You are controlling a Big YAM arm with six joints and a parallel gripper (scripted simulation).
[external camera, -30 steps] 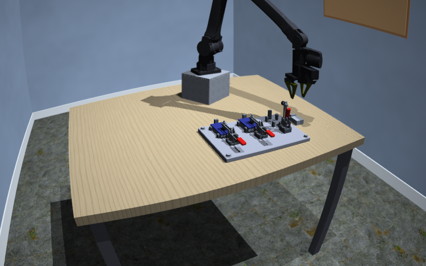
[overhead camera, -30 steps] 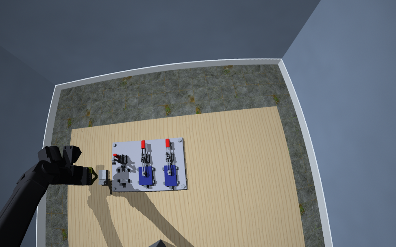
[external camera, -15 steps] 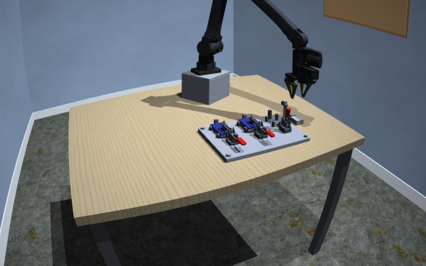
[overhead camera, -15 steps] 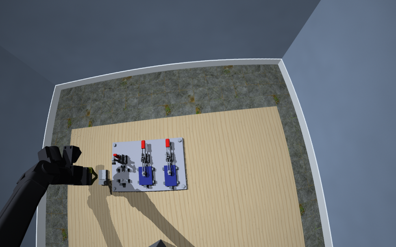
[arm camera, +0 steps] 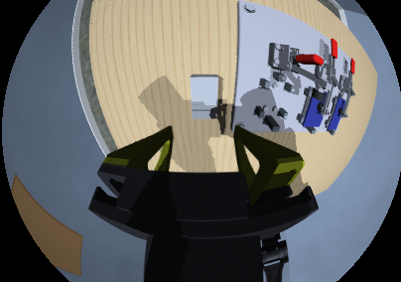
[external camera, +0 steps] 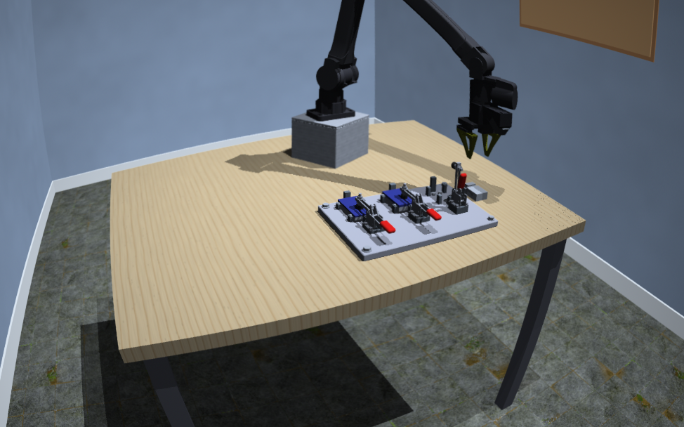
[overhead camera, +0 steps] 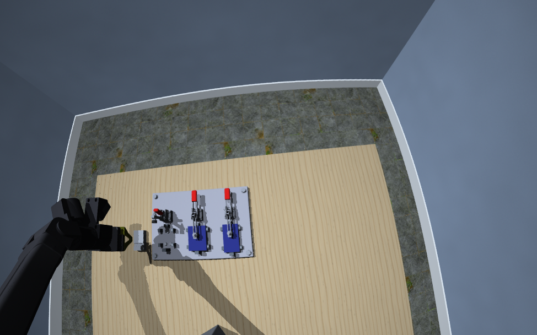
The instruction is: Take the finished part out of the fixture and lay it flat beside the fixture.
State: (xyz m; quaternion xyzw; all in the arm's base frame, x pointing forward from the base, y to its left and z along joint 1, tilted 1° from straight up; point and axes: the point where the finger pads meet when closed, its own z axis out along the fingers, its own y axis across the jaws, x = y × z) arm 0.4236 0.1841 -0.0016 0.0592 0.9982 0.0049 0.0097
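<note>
While the top view looks down, the finished part (overhead camera: 139,240) lies on the table (overhead camera: 325,249) just left of the fixture (overhead camera: 243,216), with both blue blanks (overhead camera: 197,238) under their clamps. From the exterior view, the gripper (external camera: 477,142) hangs above the part, jaws apart and empty. Through the wrist view, the part looks like a small, stiff metal block: probably smooth and slippery, best pinched across its flat parallel sides.
</note>
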